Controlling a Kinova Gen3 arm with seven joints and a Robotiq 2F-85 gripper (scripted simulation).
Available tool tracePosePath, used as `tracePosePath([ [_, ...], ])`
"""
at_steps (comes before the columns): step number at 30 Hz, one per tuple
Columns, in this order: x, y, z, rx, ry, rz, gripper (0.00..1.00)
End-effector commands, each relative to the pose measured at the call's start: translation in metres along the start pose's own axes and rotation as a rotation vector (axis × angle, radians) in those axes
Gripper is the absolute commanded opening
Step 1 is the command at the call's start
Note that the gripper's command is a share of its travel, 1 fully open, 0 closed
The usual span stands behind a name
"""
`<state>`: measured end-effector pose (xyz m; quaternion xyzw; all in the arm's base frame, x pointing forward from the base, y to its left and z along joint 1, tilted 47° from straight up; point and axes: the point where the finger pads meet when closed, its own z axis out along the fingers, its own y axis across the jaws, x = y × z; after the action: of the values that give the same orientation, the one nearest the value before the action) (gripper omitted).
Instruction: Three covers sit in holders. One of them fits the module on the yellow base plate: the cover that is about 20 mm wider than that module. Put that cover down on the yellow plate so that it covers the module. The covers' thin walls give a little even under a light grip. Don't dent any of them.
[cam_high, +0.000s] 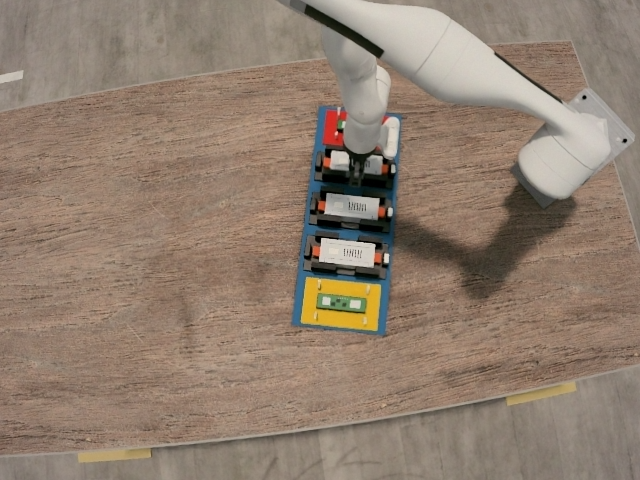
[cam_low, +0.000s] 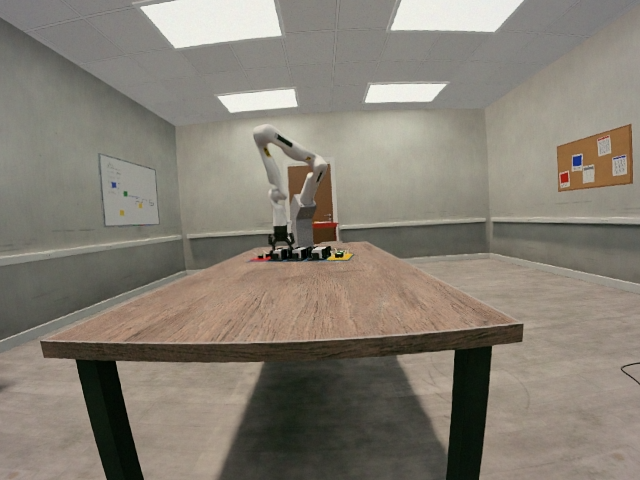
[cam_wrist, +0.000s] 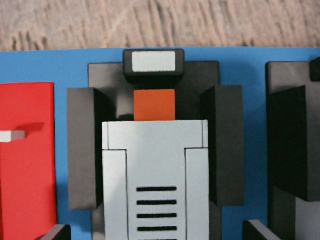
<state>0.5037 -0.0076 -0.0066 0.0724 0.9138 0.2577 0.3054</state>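
My gripper (cam_high: 356, 178) (cam_low: 280, 248) (cam_wrist: 156, 233) is open over the cover nearest the red plate, its fingertips on either side of the holder. This light grey cover (cam_high: 339, 160) (cam_wrist: 155, 134) sits in its dark holder, partly hidden by the gripper in the top view. A second cover (cam_high: 351, 207) (cam_wrist: 308, 220) sits in the middle holder. A third cover (cam_high: 346, 252) sits in the holder beside the yellow base plate (cam_high: 341, 322). The green module (cam_high: 341, 303) lies uncovered on that plate, between four small white posts.
The red plate (cam_high: 330, 139) (cam_wrist: 27, 195) at the far end of the blue board (cam_high: 298, 310) (cam_wrist: 75, 72) carries a partly hidden green module and white posts. The dark holders (cam_high: 349, 226) (cam_wrist: 81, 150) have raised side walls and white-topped end blocks. The arm crosses above the board's red end.
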Motion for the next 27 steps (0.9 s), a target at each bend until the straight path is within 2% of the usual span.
tracePosePath([
  [1,-0.0004,-0.0004,0.0019,0.001,-0.001,0.0,1.0],
  [12,-0.0004,-0.0004,0.0059,0.001,-0.001,0.0,1.0],
  [13,-0.0004,-0.0004,0.0059,0.001,-0.001,0.0,0.7],
  [27,-0.0004,-0.0004,0.0059,0.001,-0.001,0.0,0.7],
])
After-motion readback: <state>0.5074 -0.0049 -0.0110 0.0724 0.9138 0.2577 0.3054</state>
